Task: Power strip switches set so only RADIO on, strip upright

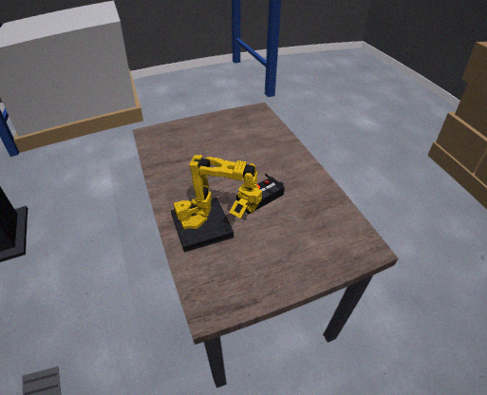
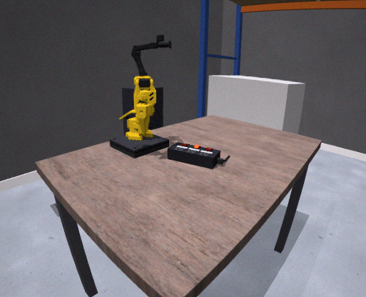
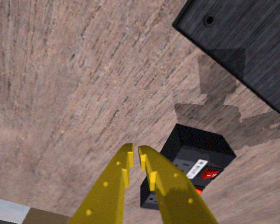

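Observation:
The black power strip (image 1: 271, 190) (image 2: 193, 155) (image 3: 191, 147) lies right way up on the wooden table (image 1: 274, 247) (image 2: 156, 214), just right of the arm's base. It carries three red rocker switches with white labels; the middle switch (image 2: 196, 146) looks brighter orange than the other two. The label text is too small to read. My yellow gripper (image 1: 241, 210) (image 2: 122, 116) (image 3: 134, 151) is shut with nothing between its fingers. It hangs in the air beside the strip's end nearest the base, clear of the strip and above bare table.
The arm's black base plate (image 1: 203, 233) (image 2: 138, 146) (image 3: 241, 45) sits close to the strip's near end. A white box (image 1: 56, 66) (image 2: 256, 100), blue rack posts (image 1: 271, 47) and cardboard boxes (image 1: 478, 133) stand on the floor around the table.

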You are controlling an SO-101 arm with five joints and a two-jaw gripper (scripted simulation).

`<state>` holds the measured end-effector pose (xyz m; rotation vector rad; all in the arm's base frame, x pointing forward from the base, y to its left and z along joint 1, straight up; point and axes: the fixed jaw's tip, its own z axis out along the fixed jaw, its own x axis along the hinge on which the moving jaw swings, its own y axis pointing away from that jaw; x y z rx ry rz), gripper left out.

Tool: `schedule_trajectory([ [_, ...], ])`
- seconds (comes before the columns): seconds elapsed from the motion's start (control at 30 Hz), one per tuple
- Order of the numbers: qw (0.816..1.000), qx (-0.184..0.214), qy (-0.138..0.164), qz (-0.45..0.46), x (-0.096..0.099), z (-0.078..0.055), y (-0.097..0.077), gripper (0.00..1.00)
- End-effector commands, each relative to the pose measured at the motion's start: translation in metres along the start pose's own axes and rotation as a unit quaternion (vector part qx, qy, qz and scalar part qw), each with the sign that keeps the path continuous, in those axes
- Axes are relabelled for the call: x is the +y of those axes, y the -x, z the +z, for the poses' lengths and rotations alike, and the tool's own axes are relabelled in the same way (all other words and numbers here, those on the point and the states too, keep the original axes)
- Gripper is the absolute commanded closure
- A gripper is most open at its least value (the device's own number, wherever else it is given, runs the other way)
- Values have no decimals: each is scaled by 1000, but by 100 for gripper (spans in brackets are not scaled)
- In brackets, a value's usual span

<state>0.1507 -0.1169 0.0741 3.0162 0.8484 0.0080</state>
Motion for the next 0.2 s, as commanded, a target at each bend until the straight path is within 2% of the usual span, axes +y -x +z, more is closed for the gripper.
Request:
schedule_trajectory([
  [0.0, 1000, -1, -5, -1, -3, 0, 2, 100],
  [0.17, 1000, -1, -5, -1, -3, 0, 2, 100],
])
